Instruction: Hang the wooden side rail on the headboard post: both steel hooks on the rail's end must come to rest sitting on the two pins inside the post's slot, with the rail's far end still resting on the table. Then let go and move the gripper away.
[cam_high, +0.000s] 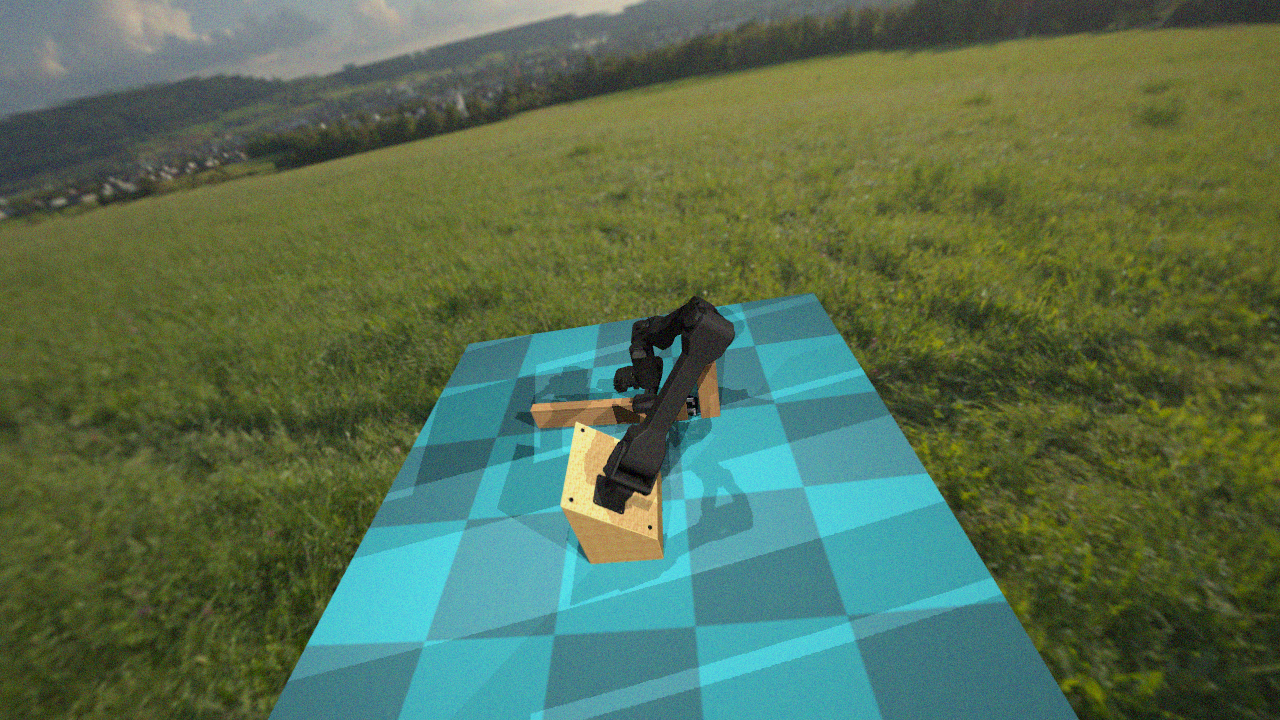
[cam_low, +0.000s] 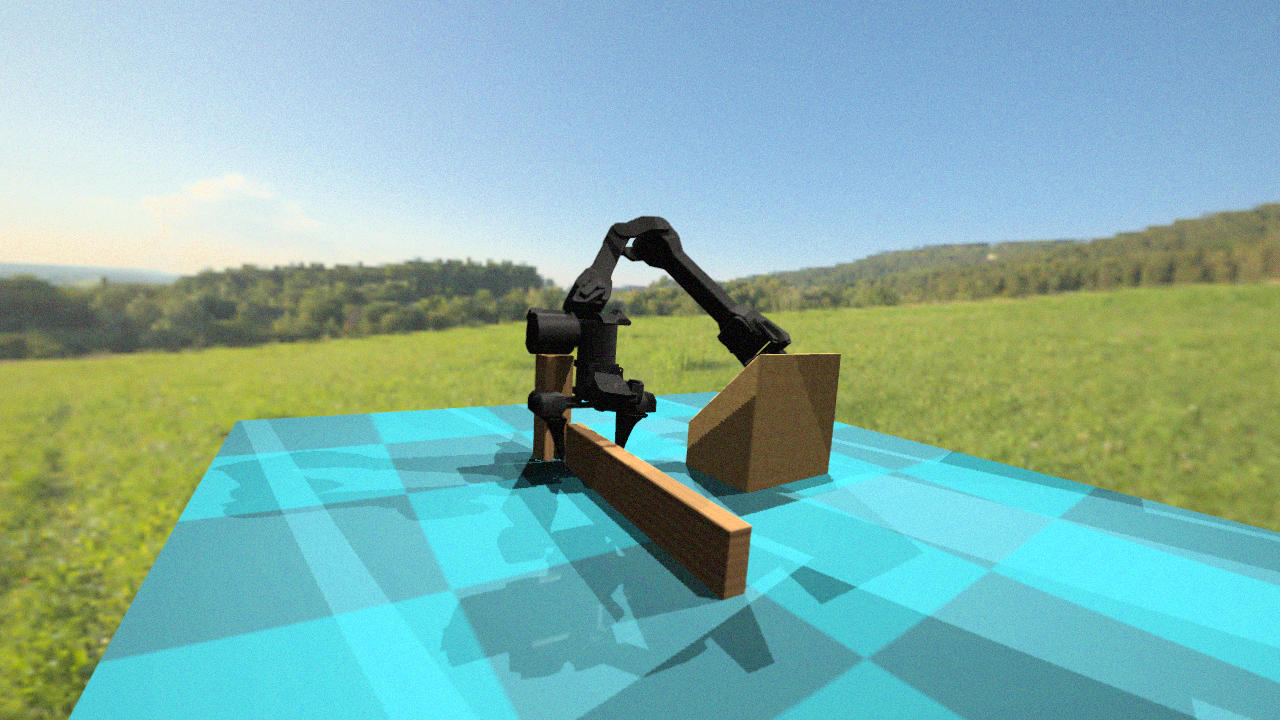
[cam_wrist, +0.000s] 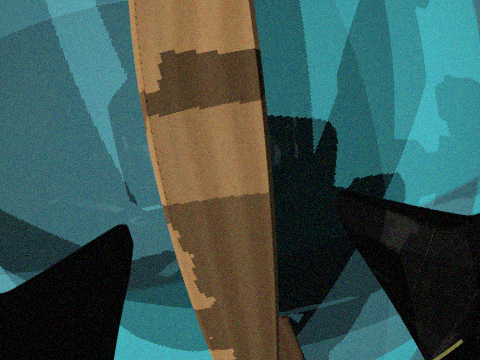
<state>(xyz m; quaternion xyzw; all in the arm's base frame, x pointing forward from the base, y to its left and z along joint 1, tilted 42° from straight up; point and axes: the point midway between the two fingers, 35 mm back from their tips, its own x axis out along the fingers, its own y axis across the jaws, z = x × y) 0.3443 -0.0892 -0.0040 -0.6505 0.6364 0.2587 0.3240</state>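
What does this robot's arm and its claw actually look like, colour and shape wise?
The arm is matte black all over, built from slim, blocky links with rounded joints and one thick cylinder near the wrist. It is mounted on a tan wooden wedge. The gripper ends in two dark fingers that taper to points. A thin yellow line curves along one finger's edge. No loose cables show.
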